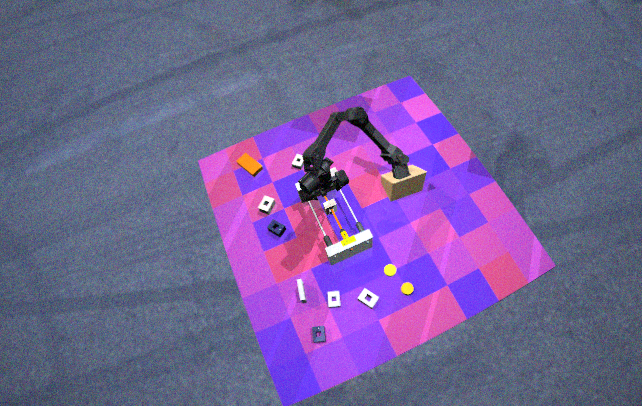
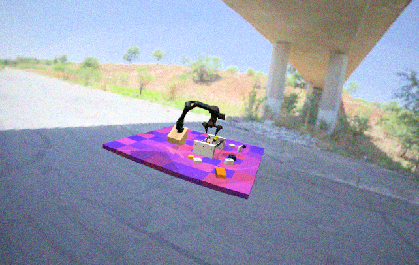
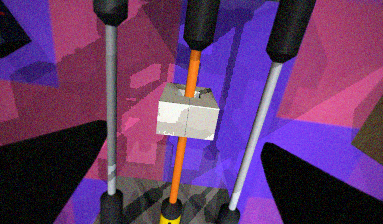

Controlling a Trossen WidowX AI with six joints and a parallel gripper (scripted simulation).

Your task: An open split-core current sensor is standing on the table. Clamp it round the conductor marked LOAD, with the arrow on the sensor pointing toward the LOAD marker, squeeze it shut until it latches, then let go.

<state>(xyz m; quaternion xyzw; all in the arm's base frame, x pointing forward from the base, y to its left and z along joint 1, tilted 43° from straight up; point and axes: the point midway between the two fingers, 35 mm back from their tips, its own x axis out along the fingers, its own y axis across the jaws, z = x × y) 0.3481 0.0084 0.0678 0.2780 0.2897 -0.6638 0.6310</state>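
Note:
The white sensor sits round the middle, orange conductor. Its two halves meet at a thin seam and look shut; the latch itself cannot be made out. A yellow marker stands at one end of this conductor; its lettering is unreadable. No arrow on the sensor can be made out. My gripper is open and empty, above the sensor, with the fingers wide to either side and clear of it.
Two grey conductors flank the orange one. A white end panel holds the rods. Around the rack are several white blocks, dark blocks, yellow discs and an orange block.

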